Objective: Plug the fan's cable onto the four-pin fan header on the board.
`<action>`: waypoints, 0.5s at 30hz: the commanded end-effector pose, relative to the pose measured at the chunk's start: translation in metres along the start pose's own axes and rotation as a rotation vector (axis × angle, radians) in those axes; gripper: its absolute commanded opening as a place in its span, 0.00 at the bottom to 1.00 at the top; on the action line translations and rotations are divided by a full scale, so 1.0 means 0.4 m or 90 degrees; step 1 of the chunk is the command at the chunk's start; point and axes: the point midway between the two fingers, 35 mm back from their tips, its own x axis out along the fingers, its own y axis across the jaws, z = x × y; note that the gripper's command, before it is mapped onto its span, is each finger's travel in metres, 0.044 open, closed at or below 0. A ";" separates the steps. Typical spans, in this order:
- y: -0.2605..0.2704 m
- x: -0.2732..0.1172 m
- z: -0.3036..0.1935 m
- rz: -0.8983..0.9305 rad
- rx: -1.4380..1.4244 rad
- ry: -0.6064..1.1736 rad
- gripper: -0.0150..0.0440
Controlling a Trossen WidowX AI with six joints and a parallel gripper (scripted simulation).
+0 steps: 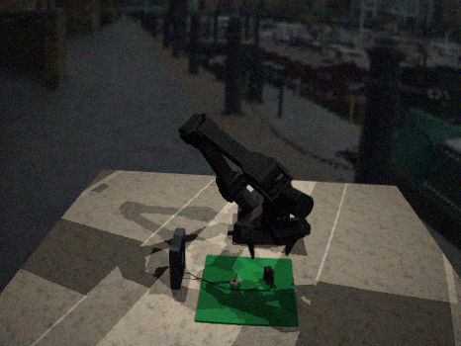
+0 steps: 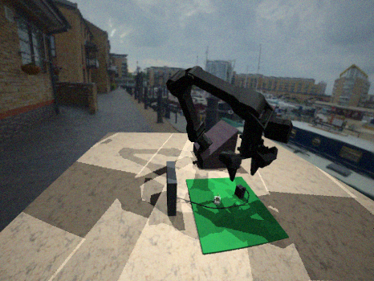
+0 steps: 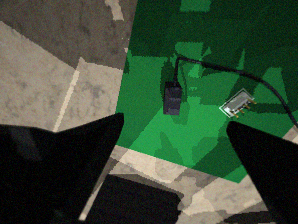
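- Green board (image 2: 237,229) lies flat on the stone-patterned table (image 2: 100,225), in front of the arm's base (image 2: 214,146).
- Dark plug (image 3: 173,98) sits on the board, unplugged, near but apart from the pale four-pin header (image 3: 238,103).
- Thin black cable (image 3: 260,80) runs from the plug, curves past the header and off the board toward the fan (image 2: 171,189).
- Fan stands upright on the table just beside the board's edge.
- Gripper (image 2: 243,168) hangs above the board's near-base end, fingers spread wide, nothing between them, clear of plug and board.
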 end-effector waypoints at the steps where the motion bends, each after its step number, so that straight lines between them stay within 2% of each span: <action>1: 0.001 0.036 -0.006 -0.006 -0.006 -0.003 1.00; 15: 0.001 0.050 -0.005 -0.006 -0.006 -0.003 1.00</action>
